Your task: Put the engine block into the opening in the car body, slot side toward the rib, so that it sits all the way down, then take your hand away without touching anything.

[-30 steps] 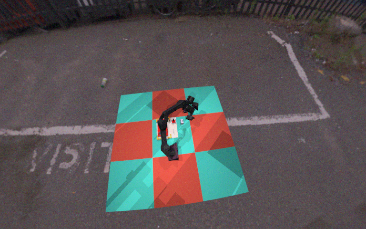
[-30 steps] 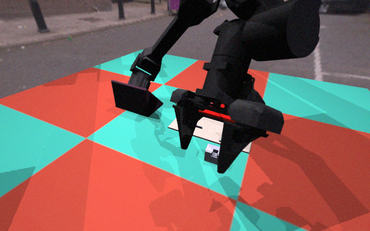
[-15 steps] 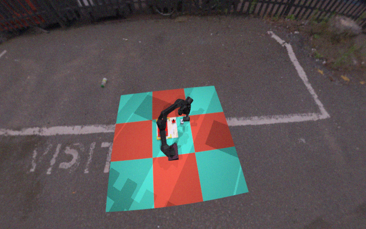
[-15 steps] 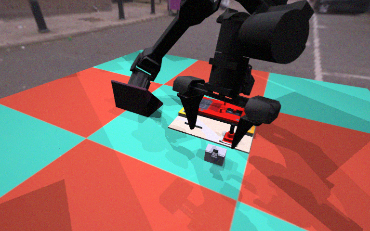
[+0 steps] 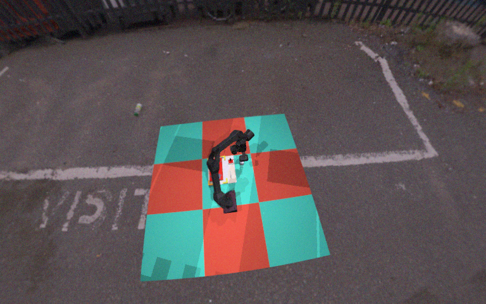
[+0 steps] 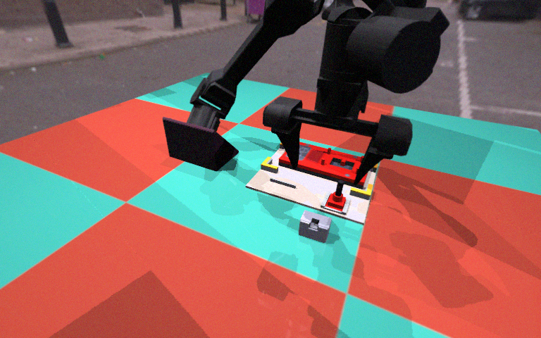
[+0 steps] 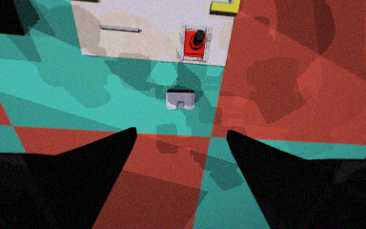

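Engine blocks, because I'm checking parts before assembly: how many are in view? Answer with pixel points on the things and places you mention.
1: the grey engine block [image 5: 242, 163] [image 6: 314, 229] [image 7: 180, 99] stands beside the white board [image 5: 231, 176] [image 6: 303, 195] [image 7: 143, 45], outside the red car body [image 5: 220, 170] [image 6: 308, 164]. The arm could hide others.

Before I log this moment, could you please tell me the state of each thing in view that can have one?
gripper: open, holding nothing
engine block: on the mat, outside the car body
car body: between yellow corner pieces
red piece with black post: post up

Desk [image 5: 229, 247] [image 6: 159, 246] [image 7: 29, 81] lane between grey block [image 5: 242, 162] [image 6: 314, 226] [image 7: 180, 99] and white board [image 5: 231, 176] [image 6: 260, 184] [image 7: 152, 45] passable (narrow); black post [image 6: 339, 188] [image 7: 199, 36] sticks up beside it.
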Robot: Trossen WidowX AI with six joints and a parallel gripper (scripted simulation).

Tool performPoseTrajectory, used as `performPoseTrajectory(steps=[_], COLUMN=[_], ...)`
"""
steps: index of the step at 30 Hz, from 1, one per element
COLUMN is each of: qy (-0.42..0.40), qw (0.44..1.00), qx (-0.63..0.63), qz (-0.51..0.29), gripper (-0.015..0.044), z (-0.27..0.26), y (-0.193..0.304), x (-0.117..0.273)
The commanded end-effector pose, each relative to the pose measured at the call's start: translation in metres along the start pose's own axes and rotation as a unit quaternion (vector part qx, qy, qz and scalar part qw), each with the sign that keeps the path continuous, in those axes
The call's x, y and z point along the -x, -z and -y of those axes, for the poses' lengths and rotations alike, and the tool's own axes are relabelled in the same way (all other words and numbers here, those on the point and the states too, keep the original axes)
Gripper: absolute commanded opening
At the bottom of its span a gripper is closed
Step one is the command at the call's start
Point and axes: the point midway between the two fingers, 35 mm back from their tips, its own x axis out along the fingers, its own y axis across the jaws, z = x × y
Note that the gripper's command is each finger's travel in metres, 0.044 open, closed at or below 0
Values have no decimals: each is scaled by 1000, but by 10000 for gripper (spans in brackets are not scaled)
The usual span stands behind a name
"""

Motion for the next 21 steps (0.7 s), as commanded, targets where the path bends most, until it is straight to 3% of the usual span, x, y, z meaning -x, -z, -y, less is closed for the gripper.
performPoseTrajectory(steps=[1, 6, 21], qy=[1, 2, 2], qw=[1000, 1000, 1000], qx=[8, 8, 8], qz=[6, 8, 8], gripper=[440, 440, 440], z=[1, 1, 0], y=[-3, -4, -7], x=[-8, -63, -87])
